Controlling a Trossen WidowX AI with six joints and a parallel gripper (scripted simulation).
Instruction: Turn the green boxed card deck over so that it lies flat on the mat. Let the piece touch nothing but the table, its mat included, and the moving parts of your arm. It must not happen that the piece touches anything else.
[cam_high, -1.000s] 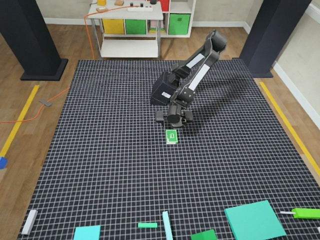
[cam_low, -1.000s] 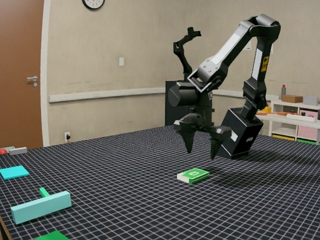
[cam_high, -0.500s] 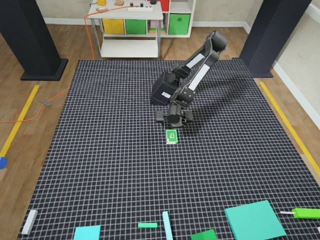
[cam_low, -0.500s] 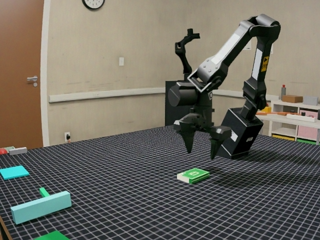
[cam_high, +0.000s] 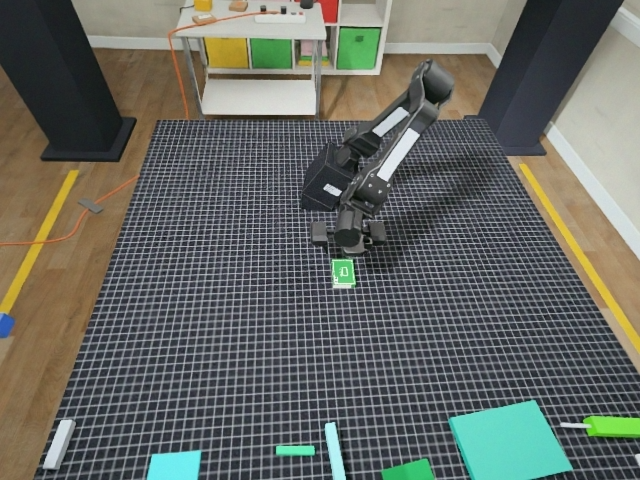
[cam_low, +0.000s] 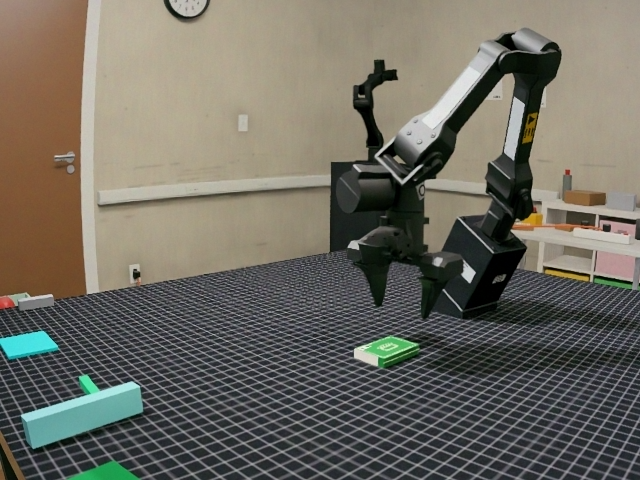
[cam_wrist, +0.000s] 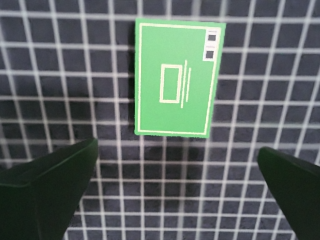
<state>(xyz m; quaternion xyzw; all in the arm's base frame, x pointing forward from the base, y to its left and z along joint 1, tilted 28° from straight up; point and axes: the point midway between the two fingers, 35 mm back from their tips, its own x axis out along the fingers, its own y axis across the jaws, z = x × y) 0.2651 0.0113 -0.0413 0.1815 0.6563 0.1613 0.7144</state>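
The green boxed card deck (cam_high: 343, 272) (cam_low: 387, 351) (cam_wrist: 150, 110) lies flat on the dark gridded mat (cam_high: 232, 336) (cam_low: 289, 413). Its upper face shows a pale outline rectangle, two thin lines, a pale border and a white label with two dark squares. One short side is whitish. My gripper (cam_low: 402, 311) (cam_wrist: 178, 150) is open and empty, pointing down above the mat. It hangs on the arm-base side of the deck, clear above it and not touching it. In the wrist view the deck lies beyond the line between the two fingertips.
Along the mat's edge far from the arm base lie a large teal slab (cam_high: 509, 439), a cyan slab (cam_high: 174, 466) (cam_low: 28, 344), a pale blue bar (cam_high: 334, 452) (cam_low: 82, 414), a small green bar (cam_high: 295, 451), a grey block (cam_high: 59, 444) and a lime piece (cam_high: 615, 426).
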